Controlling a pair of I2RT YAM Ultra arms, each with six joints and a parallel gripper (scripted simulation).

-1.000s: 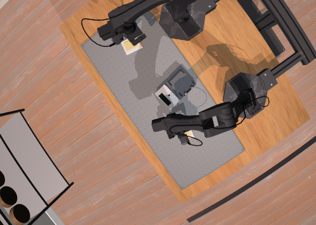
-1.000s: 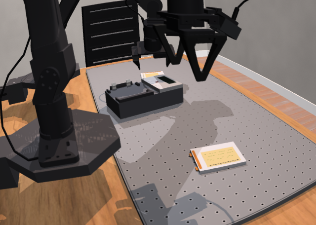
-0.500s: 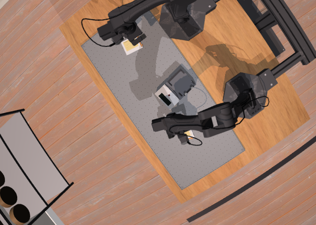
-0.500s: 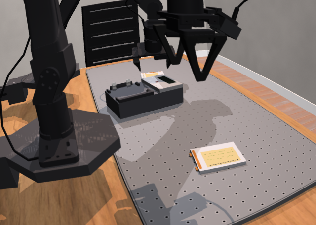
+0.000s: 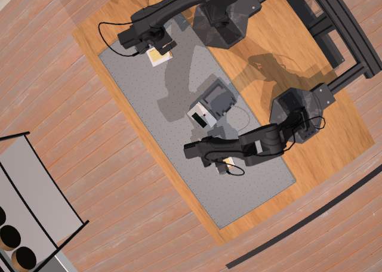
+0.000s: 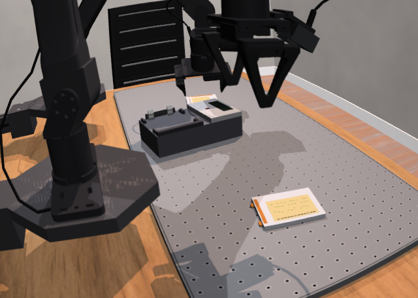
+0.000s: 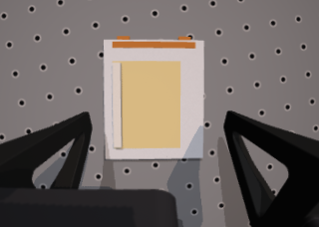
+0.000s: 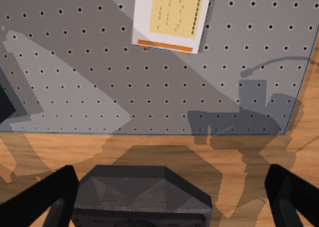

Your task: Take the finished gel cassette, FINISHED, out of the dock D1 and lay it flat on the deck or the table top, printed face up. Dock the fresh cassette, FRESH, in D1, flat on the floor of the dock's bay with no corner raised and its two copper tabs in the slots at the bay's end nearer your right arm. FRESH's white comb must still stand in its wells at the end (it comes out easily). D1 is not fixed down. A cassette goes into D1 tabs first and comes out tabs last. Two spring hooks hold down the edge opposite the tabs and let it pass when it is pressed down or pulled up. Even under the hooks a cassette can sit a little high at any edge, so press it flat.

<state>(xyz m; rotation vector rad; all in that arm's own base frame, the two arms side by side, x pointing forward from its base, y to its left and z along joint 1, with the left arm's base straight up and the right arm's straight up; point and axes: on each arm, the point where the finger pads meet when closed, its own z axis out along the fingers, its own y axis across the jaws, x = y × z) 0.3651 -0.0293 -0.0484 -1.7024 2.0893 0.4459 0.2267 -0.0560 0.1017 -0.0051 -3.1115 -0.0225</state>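
Observation:
FINISHED lies flat on the deck, printed side up. FRESH lies flat on the deck beyond the dock in the exterior view, partly hidden there. Its white comb lies along one side of the gel window. Dock D1 stands mid-deck with an empty bay; two hooks show at its far side. My left gripper is open above FRESH, its fingertips to either side of it in the wrist view. My right gripper is open and empty, high above the deck near FINISHED.
D1's white display housing adjoins the bay. A thin cable loops beside the dock. The perforated deck lies on the wooden table. The right arm's base stands beside the deck.

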